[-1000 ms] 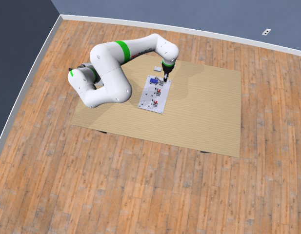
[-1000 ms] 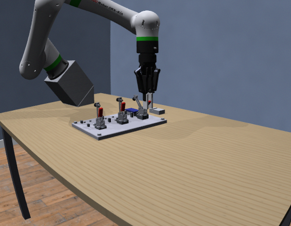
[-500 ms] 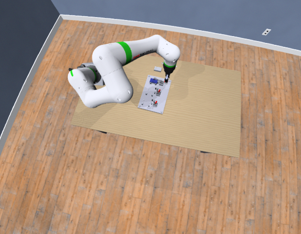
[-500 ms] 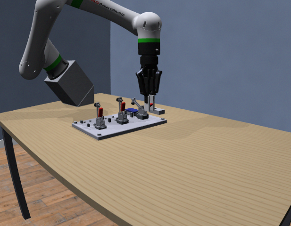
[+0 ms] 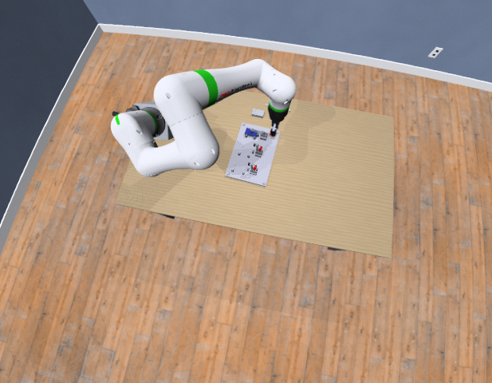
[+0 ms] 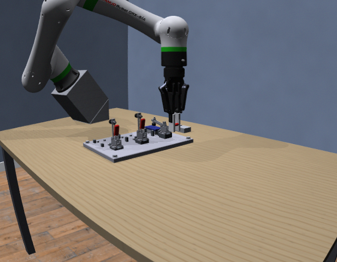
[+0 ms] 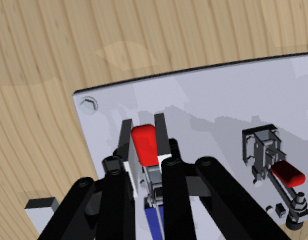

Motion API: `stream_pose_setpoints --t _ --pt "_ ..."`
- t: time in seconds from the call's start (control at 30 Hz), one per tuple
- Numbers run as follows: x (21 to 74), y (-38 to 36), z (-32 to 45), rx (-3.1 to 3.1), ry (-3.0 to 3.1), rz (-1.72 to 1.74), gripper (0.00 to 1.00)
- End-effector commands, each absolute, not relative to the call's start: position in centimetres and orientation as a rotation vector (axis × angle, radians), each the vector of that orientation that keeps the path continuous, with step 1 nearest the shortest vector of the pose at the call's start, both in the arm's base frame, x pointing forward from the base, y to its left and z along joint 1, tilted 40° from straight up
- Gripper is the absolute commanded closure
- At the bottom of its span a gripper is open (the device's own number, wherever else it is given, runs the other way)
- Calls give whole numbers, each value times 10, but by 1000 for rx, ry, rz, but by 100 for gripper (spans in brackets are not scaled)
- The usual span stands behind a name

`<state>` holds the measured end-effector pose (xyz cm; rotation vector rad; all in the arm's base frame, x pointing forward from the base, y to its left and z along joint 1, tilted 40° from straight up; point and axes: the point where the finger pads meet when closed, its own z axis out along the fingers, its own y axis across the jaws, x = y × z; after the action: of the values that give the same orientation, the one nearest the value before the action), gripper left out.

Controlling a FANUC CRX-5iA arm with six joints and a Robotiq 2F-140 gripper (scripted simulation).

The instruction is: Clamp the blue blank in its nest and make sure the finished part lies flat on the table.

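My gripper (image 5: 273, 132) (image 6: 176, 124) (image 7: 146, 131) is shut on the red handle of the far clamp, at the far end of the grey fixture plate (image 5: 242, 173) (image 6: 151, 146) (image 7: 214, 94). The handle is low, near the plate's edge. The blue blank (image 5: 250, 132) (image 6: 152, 127) (image 7: 153, 223) lies in the nest behind that clamp. The clamp's bar (image 6: 157, 122) reaches over the blank at a slant; I cannot tell whether it touches. The grey finished part (image 5: 258, 112) (image 6: 185, 129) (image 7: 41, 214) lies flat on the table just beyond the plate.
Two other clamps (image 5: 259, 149) (image 5: 253, 167) (image 6: 142, 123) (image 6: 116, 129) stand on the plate with red handles upright, beside empty nests; one also shows in the wrist view (image 7: 288, 174). The arm's grey base block (image 6: 81, 97) stands at the table's back left.
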<state>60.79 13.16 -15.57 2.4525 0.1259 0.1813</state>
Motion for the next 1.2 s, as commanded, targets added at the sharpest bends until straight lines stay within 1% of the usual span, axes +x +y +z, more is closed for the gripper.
stream_pose_setpoints --t 0.0,1.17 --pt "608 131 -157 2453 126 180 100" --pt "613 127 -162 2453 126 180 100"
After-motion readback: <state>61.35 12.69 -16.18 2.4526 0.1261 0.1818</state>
